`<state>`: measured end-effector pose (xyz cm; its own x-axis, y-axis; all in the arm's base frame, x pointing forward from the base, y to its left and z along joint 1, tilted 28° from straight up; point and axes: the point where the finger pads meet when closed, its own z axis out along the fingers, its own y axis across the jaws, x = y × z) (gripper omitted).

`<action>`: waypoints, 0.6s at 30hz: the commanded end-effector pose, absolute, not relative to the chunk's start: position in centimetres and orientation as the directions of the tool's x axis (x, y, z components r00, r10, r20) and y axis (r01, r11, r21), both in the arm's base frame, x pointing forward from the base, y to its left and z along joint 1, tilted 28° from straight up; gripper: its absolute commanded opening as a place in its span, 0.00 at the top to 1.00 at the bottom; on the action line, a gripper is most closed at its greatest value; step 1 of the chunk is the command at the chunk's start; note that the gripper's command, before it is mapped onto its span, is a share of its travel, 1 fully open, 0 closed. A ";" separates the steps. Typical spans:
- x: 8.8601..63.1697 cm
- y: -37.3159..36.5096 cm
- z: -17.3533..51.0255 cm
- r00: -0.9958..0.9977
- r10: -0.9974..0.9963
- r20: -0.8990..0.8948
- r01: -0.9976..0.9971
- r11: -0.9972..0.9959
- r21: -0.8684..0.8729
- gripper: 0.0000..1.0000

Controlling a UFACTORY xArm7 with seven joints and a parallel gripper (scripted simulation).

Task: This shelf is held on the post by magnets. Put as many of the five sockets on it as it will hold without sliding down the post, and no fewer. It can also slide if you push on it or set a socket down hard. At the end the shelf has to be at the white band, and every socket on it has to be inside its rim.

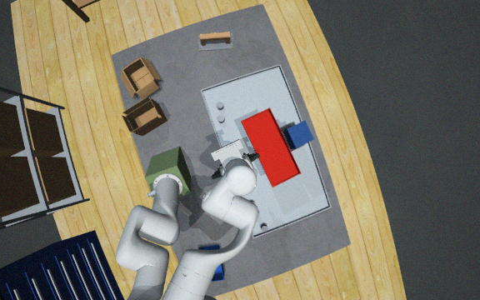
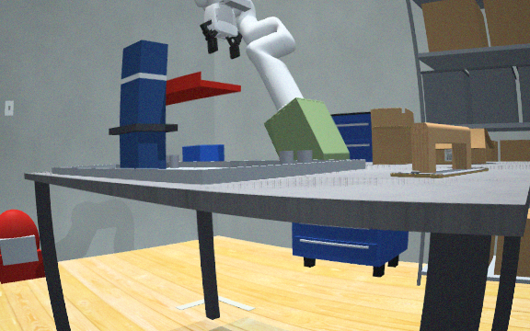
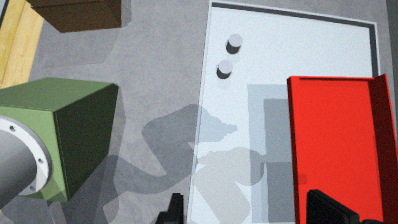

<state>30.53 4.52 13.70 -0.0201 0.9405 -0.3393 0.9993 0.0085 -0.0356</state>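
The red shelf [image 1: 271, 147] [image 2: 205, 87] [image 3: 335, 145] is on the blue post [image 1: 300, 134] [image 2: 143, 110], its raised back edge meeting the post just below the white band [image 2: 143, 77]. No socket shows on the shelf. Two grey sockets [image 1: 220, 106] [image 1: 221, 119] [image 3: 234, 44] [image 3: 224, 69] stand close together in the pale tray [image 1: 241, 77] [image 2: 293, 171] near its rim. Another socket [image 1: 263, 226] [image 2: 173, 161] stands near the opposite corner. The other sockets are not visible. My gripper [image 1: 235, 164] [image 2: 224, 53] [image 3: 245, 212] is open and empty, above shelf height and beside the shelf's front edge.
A dark collar [image 2: 143, 129] surrounds the post below the shelf. A green block [image 1: 165, 167] [image 2: 311, 131] [image 3: 85, 140] stands beside the tray. Two cardboard boxes [image 1: 142, 79] [image 1: 146, 117], a wooden handle piece [image 1: 215, 37] [image 2: 442, 133] and a blue bin [image 1: 219, 271] [image 2: 202, 153] are on the table.
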 end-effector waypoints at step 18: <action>30.5 3.6 13.9 -0.016 0.896 -0.444 0.999 -0.003 -0.043 0.00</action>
